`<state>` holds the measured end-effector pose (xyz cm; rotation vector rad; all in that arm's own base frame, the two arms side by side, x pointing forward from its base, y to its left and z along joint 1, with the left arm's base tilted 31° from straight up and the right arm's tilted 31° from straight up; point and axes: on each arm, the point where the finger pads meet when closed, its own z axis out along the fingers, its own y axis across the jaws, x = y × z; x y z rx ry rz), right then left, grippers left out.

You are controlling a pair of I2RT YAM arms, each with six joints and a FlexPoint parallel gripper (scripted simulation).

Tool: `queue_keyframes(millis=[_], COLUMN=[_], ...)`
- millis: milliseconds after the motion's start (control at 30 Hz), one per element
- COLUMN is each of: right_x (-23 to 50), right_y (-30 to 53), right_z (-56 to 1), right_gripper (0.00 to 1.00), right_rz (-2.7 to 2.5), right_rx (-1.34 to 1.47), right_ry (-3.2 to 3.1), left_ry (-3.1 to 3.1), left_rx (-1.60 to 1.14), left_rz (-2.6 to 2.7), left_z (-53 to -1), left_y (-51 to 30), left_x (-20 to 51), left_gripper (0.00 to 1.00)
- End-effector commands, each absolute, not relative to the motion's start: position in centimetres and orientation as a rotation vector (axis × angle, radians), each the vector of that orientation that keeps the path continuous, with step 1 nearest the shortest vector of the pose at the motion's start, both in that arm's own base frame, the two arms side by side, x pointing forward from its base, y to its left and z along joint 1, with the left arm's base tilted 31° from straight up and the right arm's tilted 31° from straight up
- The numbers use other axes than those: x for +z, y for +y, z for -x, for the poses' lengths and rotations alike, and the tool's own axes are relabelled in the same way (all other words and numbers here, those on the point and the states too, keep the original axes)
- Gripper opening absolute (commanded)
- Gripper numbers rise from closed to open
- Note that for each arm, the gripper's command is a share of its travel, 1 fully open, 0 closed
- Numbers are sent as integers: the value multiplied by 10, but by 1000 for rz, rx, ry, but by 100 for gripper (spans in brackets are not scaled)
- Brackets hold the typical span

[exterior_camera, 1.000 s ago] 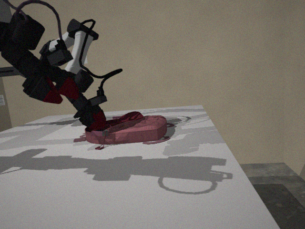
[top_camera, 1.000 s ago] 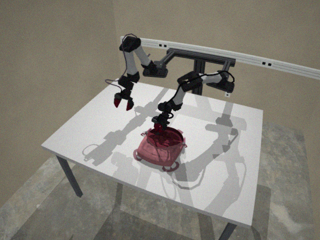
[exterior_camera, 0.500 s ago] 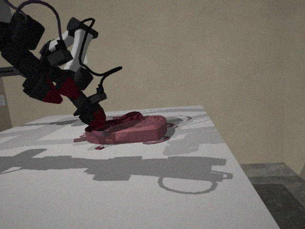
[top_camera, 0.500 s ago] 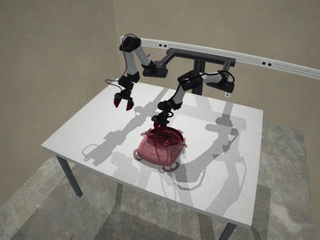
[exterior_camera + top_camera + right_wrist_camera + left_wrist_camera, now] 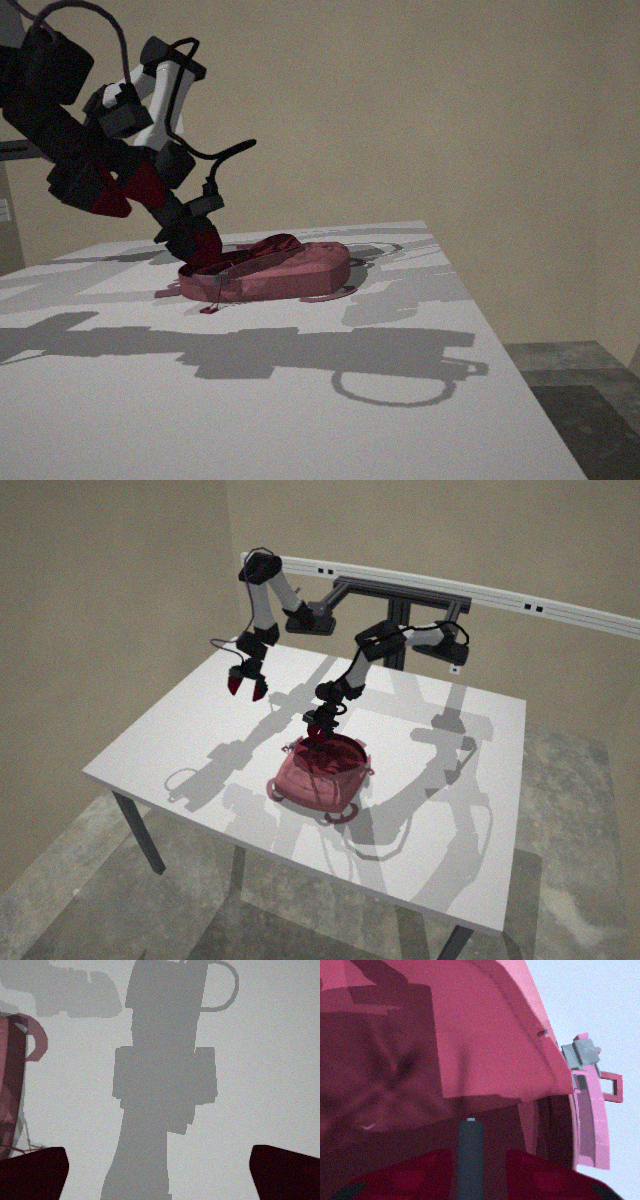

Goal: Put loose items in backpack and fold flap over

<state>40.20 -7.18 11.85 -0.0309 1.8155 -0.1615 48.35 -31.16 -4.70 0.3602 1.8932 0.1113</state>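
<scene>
The red-pink backpack (image 5: 305, 787) (image 5: 310, 279) (image 5: 9, 1055) lies on the table. Its flap (image 5: 495, 1055) (image 5: 281, 242) is rumpled and covers part of the opening. A dark gap shows between the flap's edge and the rim (image 5: 574, 1135). My left gripper (image 5: 316, 738) (image 5: 206, 258) (image 5: 479, 1158) is inside that gap, partly open. A thin dark grey stick (image 5: 470, 1175) with a pale tip lies between its fingers, with space on both sides. The rest of the bag's inside is hidden. My right gripper (image 5: 245, 692) (image 5: 142, 210) (image 5: 158, 1155) is wide open and empty above the table, beside the backpack.
The white table (image 5: 180, 738) (image 5: 206, 423) carries the backpack and broad arm shadows. A grey buckle (image 5: 582, 1054) and a pink strap (image 5: 597, 1135) lie outside the rim. No loose items are seen outside the backpack.
</scene>
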Motion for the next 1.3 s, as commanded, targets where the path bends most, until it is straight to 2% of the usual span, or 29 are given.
queue_keyframes(millis=[0, 533, 567, 967, 1267], right_x=[122, 122, 122, 122, 122], right_y=[-72, -72, -72, -72, -72], right_z=[-403, -403, -403, -403, -403], right_gripper=[90, 90, 90, 90, 90], right_rz=[39, 39, 39, 39, 39], right_rx=[-162, -162, -162, -162, -162], right_ry=[1808, 1808, 1808, 1808, 1808], left_ry=[1836, 1836, 1836, 1845, 1842], left_rx=[66, 66, 66, 71, 64], left_rz=[-322, -322, -322, -329, -332], left_z=[-489, -489, -489, -495, -463], left_y=[-324, -324, -324, -322, -324], left_x=[-11, -11, -11, -10, -7], left_gripper=[28, 28, 71, 71, 71])
